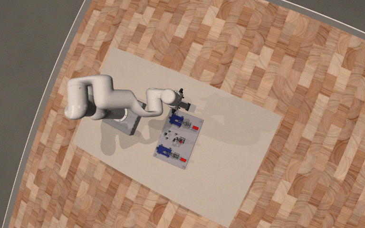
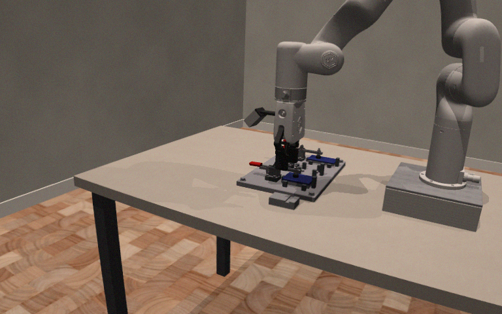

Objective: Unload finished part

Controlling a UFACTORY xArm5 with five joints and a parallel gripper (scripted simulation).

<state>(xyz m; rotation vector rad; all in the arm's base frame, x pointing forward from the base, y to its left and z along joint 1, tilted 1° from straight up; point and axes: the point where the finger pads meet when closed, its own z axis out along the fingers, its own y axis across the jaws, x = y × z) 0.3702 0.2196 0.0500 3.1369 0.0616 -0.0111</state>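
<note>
The finished grey part with the milled slot lies flat on the table just off the near edge of the fixture plate; in the overhead view it lies beside the plate. My gripper hangs above it, open and empty, clear of the part; in the overhead view the wrist mostly hides it. Two blue blanks sit in the outer nests, each under a clamp with a red handle laid down. The middle nest is empty, and its clamp stands open.
The robot's base block stands on the table to the right of the fixture. A small camera bracket sticks out from the wrist. The table's front edge runs a short way in front of the part.
</note>
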